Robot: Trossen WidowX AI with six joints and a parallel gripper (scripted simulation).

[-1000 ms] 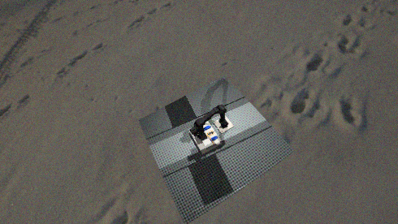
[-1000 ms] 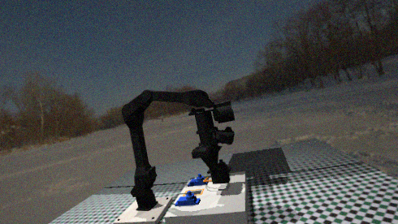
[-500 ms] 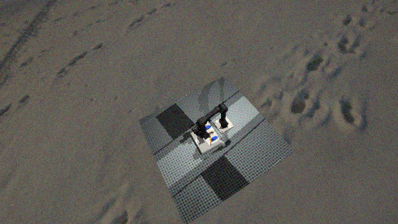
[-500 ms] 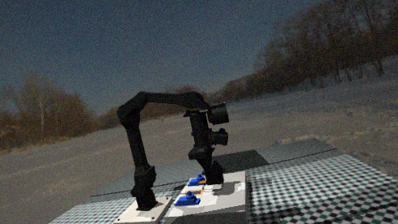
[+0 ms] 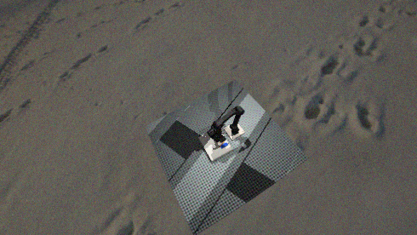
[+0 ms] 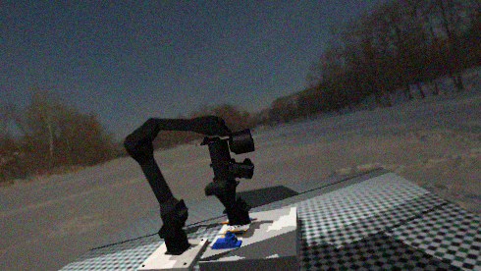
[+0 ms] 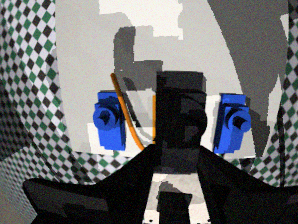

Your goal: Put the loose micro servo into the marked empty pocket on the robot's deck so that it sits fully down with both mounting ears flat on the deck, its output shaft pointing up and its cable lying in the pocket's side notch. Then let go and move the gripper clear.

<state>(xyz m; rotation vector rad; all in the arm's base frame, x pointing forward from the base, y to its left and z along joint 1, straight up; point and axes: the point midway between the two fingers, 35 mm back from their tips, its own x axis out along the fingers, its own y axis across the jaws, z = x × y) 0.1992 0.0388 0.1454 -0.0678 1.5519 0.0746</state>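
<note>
The checkered tabletop (image 6: 393, 216) carries everything, and the pale robot deck (image 6: 280, 231) on it serves as the landmark. The black arm (image 6: 147, 162) rises from a plate just beside the deck's left edge, arches over, and drops its wrist straight down onto the deck's near-left part.

In the wrist view, two blue servos already sit on the deck, one (image 7: 108, 120) left and one (image 7: 232, 124) right of the gripper (image 7: 178, 119). The gripper comes down between them, closed on something: by the dark block between its fingers and the orange cable (image 7: 127, 119) running up and left from there across the deck, it is judged to be gripping the loose micro servo (image 7: 178, 106).

The servo itself is mostly hidden by the fingers, so its shaft direction and ears cannot be read. It hangs directly under the gripper, low over or touching the deck; the marked pocket is not visible and probably lies beneath it. The coming move turns on a straight descent with the cable side turned toward the notch.
</note>
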